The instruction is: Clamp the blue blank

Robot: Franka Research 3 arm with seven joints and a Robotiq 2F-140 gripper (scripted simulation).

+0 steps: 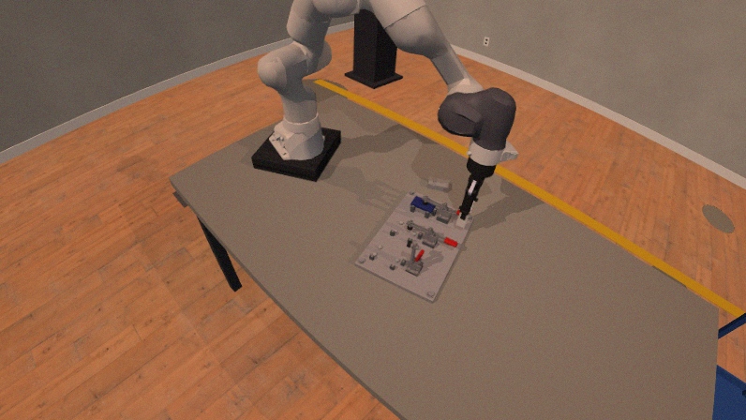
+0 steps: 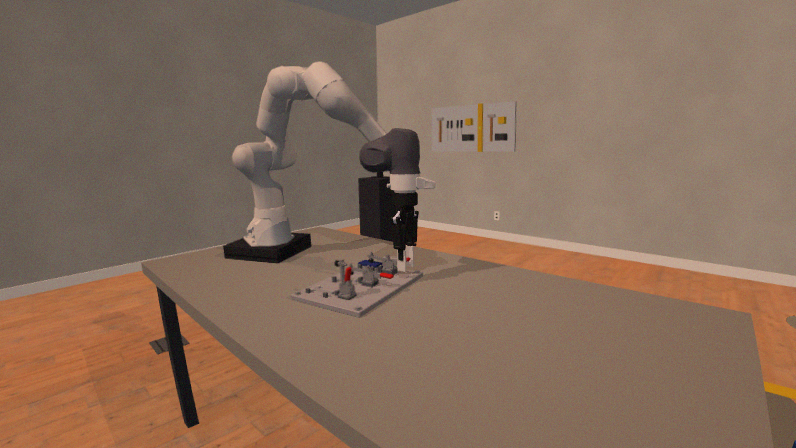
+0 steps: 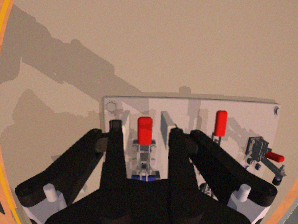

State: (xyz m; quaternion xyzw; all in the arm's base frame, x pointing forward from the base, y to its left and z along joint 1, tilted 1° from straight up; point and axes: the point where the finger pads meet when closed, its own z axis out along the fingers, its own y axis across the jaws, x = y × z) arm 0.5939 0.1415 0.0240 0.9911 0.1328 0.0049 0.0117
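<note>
The blue blank [image 1: 421, 203] [image 2: 369, 263] [image 3: 144, 177] lies in the far nest of the fixture plate [image 1: 430, 284], under its clamp's bar. That clamp's red handle [image 3: 145, 131] [image 2: 407, 259] lies low, pointing away from the blank; whether it is past dead centre cannot be told. My gripper [image 1: 461, 220] [image 2: 405, 261] [image 3: 145, 120] is partly open, one pale fingertip on each side of this handle, with gaps in the wrist view. The finished part [image 1: 439, 184] lies on the table beyond the plate's far edge; its slot cannot be made out.
The middle clamp's red handle [image 1: 450, 242] [image 2: 386, 275] [image 3: 220, 123] lies low beside my gripper, its nest empty. The near clamp stands raised, its red handle [image 1: 419, 255] [image 2: 348, 274] [image 3: 274, 157] tilted up, its nest empty too. Small stop blocks and rest pads stand on the plate.
</note>
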